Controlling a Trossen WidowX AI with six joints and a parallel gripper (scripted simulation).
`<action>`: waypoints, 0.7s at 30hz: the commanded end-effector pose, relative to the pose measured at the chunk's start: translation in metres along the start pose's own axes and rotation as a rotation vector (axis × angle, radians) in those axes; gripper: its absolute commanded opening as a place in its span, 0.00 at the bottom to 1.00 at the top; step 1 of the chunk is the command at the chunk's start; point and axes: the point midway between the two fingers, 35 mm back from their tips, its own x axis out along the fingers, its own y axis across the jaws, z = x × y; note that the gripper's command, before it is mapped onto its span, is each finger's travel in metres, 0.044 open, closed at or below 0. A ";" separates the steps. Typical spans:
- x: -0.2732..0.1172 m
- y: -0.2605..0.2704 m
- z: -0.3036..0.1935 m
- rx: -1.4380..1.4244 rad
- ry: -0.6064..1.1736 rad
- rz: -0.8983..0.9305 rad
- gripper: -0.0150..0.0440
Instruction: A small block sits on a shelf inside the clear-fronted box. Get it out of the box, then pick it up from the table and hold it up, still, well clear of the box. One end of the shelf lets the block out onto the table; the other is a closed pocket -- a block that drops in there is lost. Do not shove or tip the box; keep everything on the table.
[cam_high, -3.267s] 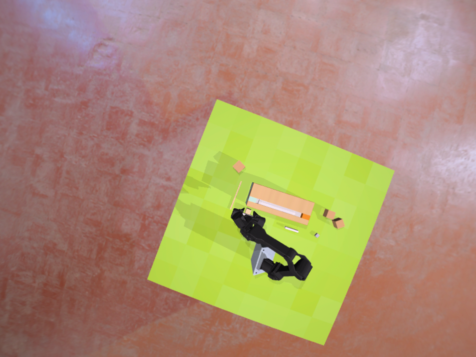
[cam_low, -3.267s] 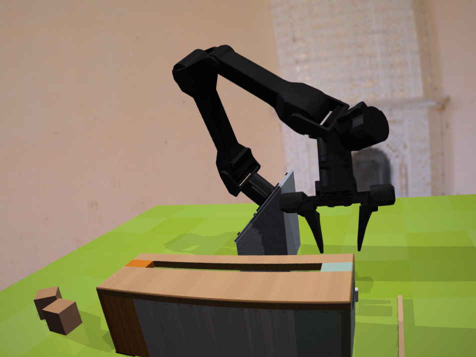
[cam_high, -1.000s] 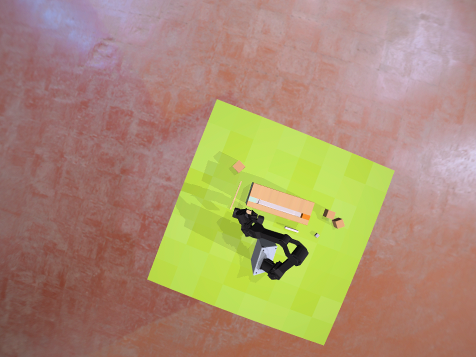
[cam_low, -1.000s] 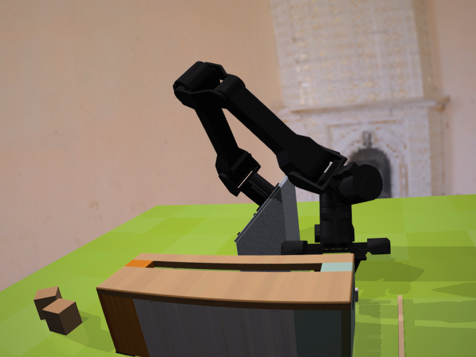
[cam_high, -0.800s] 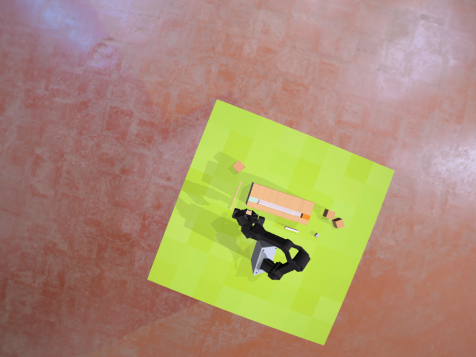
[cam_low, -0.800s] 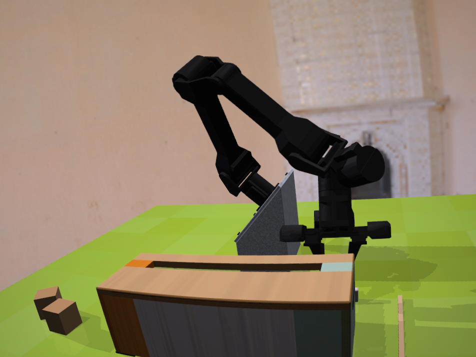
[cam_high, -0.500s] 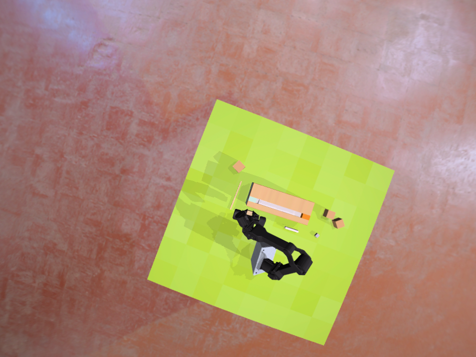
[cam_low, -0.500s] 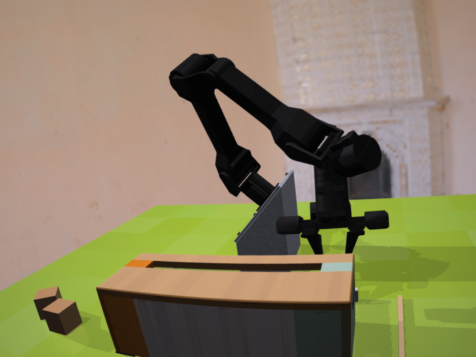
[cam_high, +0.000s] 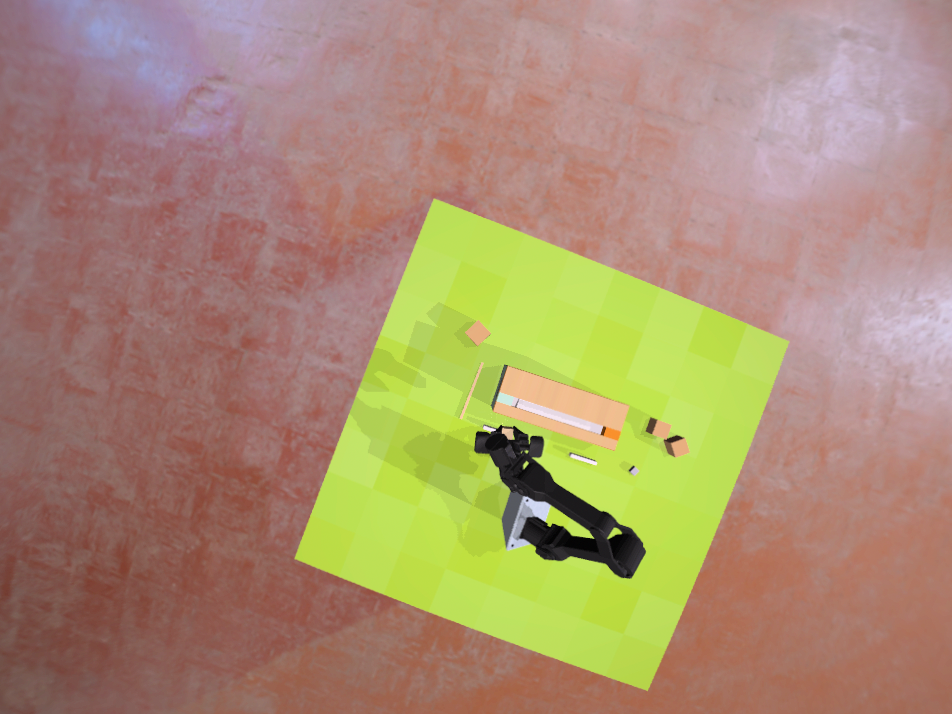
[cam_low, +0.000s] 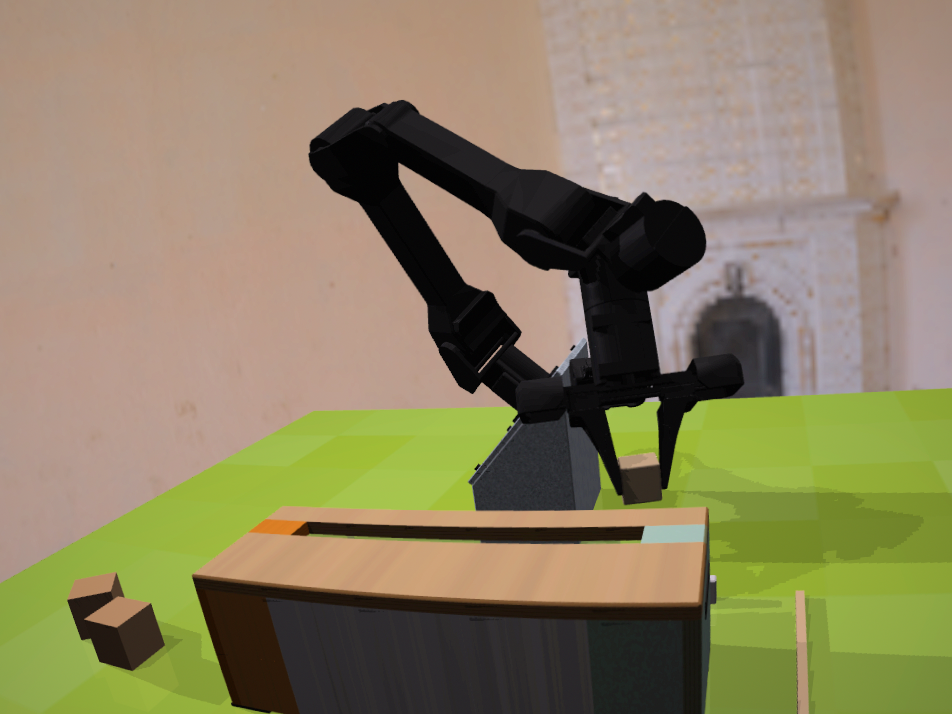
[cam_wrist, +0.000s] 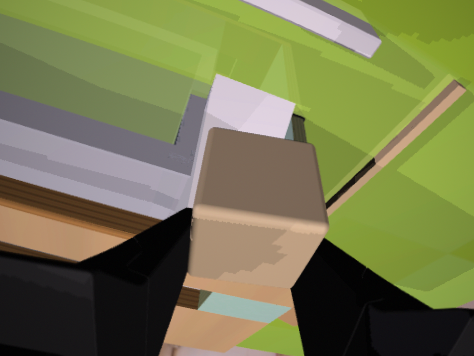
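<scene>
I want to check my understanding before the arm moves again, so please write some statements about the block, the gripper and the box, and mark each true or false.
1. The gripper is closed on the small tan block. True.
2. The small tan block rests on the box's top. False: it hangs in the air beside the box.
3. The orange patch and the pale teal patch are at opposite ends of the box's top slot. True.
4. The box lies tipped on its side. False: it stands upright.
</scene>
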 end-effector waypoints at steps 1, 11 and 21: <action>-0.014 0.006 0.002 -0.071 0.008 -0.030 0.25; -0.044 0.021 0.004 -0.206 0.040 -0.091 0.25; -0.048 0.023 0.005 -0.227 0.046 -0.100 0.25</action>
